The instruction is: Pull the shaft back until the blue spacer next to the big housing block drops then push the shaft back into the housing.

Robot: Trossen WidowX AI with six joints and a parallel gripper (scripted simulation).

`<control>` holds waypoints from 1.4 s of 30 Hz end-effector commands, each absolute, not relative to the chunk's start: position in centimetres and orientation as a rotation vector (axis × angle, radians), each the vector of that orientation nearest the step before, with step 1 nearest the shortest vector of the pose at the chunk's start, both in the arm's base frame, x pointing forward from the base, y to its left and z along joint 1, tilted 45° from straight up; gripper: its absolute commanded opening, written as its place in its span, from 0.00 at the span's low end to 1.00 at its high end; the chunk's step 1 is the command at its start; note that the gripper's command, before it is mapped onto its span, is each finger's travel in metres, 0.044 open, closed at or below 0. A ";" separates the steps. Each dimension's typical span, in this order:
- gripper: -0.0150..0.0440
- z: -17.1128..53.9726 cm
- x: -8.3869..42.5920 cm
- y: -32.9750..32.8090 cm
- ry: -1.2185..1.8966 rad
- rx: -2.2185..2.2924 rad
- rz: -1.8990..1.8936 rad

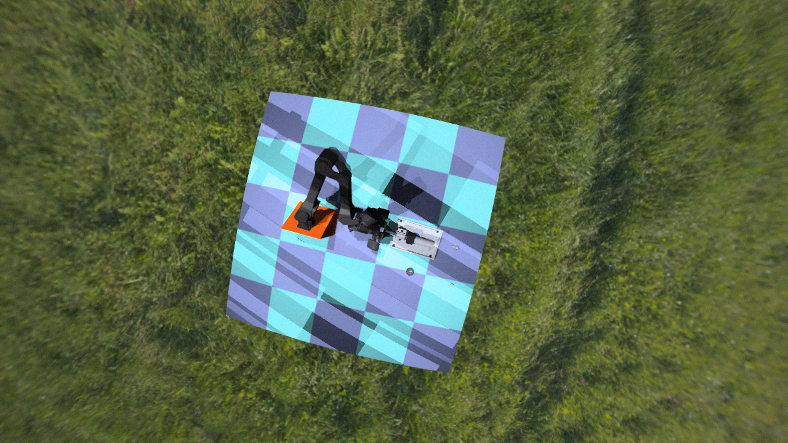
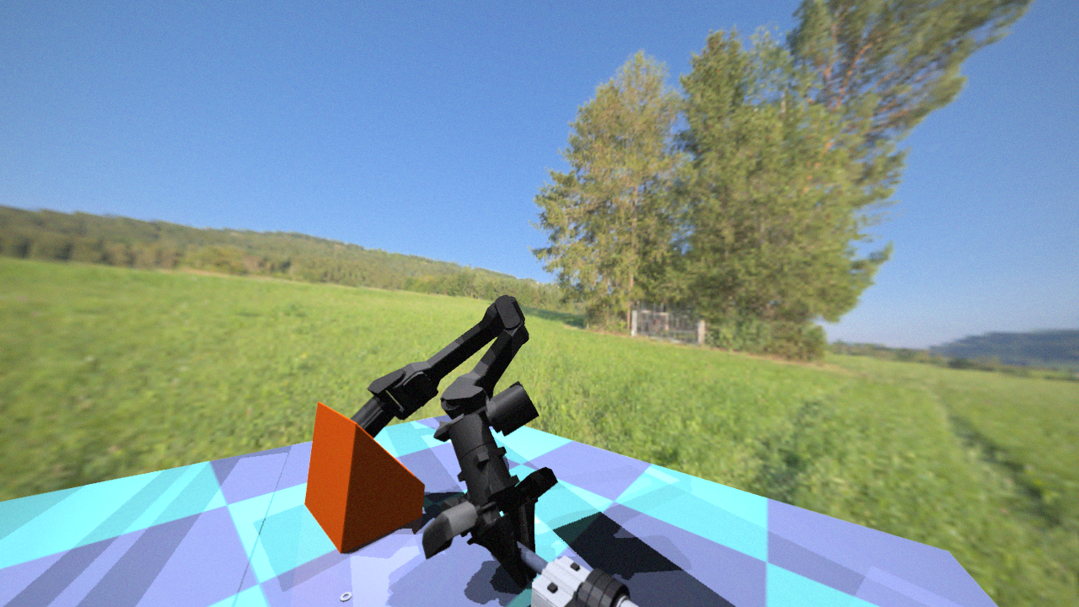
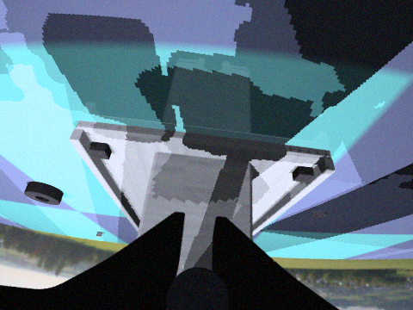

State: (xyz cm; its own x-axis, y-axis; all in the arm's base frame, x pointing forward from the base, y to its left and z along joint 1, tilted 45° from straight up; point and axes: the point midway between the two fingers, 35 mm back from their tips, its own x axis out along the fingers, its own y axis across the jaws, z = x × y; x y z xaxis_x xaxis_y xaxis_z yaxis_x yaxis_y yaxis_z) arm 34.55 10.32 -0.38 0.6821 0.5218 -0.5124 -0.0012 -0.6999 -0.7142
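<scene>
My gripper point(image 1: 390, 232) point(image 2: 527, 560) point(image 3: 199, 225) is shut on the shaft, at the left end of the assembly in the top view. The shaft point(image 2: 536, 561) point(image 3: 197, 290) runs from the fingers into a pale block point(image 2: 556, 579) point(image 3: 195, 176). Black rings point(image 1: 410, 237) point(image 2: 601, 588) sit beyond that block, with a pale cylindrical part point(image 1: 425, 242) further right. A small blue patch point(image 1: 417, 235) shows beside the black rings, likely the blue spacer; whether it is still on the shaft is unclear. The wrist view hides everything behind the block.
The white base plate point(image 1: 399, 247) point(image 3: 114, 142) has dark corner bolts. A loose dark ring point(image 1: 409, 271) point(image 3: 43, 194) lies beside it. Small pieces point(image 1: 454, 247) point(image 1: 452, 284) lie to the right, and a small pale washer point(image 2: 345, 596) near the orange wedge point(image 2: 346, 491) point(image 1: 324, 228) under the arm's base.
</scene>
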 end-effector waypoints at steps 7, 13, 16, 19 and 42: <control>0.25 -0.2 35.1 10.3 -0.397 -2.191 0.942; 0.25 -0.2 35.3 10.3 -0.397 -2.191 0.941; 0.25 -0.2 35.4 10.3 -0.397 -2.191 0.941; 0.25 -0.2 35.5 10.3 -0.397 -2.191 0.941; 0.25 -0.2 36.2 10.3 -0.398 -2.191 0.941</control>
